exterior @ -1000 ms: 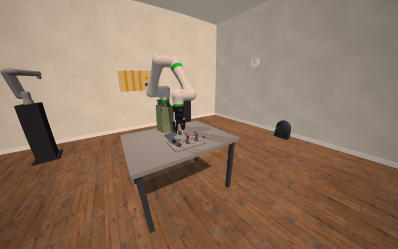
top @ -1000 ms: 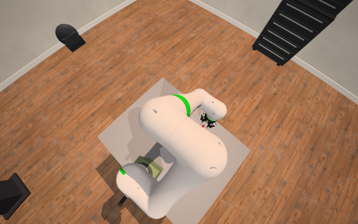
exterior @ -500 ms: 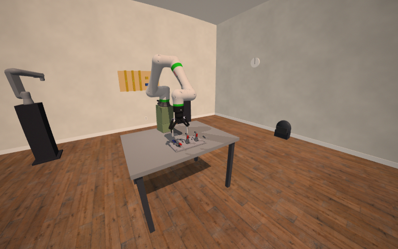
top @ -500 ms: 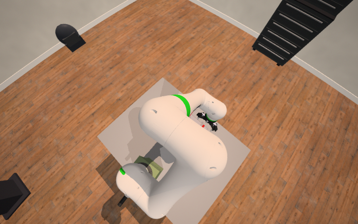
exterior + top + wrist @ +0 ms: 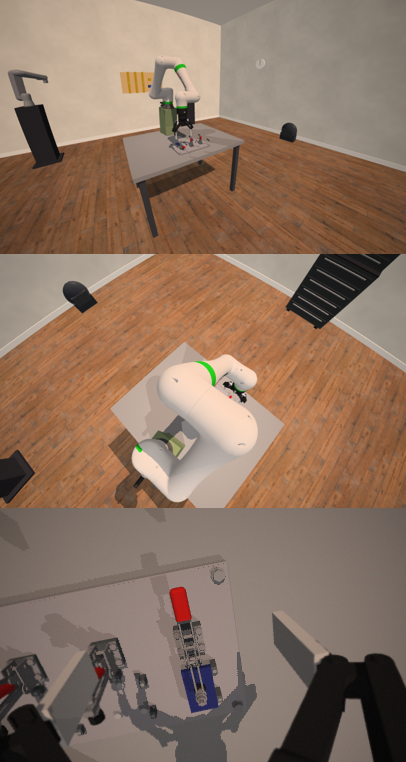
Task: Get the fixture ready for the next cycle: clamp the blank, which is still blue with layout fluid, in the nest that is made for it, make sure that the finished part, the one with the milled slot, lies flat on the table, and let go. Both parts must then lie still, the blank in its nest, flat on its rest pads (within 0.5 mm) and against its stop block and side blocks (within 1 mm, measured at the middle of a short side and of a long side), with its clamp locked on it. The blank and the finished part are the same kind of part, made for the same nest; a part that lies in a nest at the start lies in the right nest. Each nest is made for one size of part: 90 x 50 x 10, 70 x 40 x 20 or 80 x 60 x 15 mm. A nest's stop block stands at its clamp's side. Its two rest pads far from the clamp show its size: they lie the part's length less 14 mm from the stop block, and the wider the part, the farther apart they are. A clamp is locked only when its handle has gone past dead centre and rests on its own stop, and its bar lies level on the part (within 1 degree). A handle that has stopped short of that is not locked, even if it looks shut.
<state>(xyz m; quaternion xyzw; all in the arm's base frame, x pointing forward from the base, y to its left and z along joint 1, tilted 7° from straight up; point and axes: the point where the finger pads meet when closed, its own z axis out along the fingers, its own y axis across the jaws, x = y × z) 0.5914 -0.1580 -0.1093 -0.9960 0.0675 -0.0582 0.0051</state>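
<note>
Now gripper (image 5: 200,673) spread wide and empty, blue blank (image 5: 201,689) directly below between fingers, clamp bar across it, red handle (image 5: 180,604) lying flat beyond.

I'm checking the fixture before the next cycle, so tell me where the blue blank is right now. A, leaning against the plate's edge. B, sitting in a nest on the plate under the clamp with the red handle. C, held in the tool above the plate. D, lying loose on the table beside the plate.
B: in the wrist view the blue blank lies on the plate under the bar of the clamp, while the open tool holds nothing.
</note>
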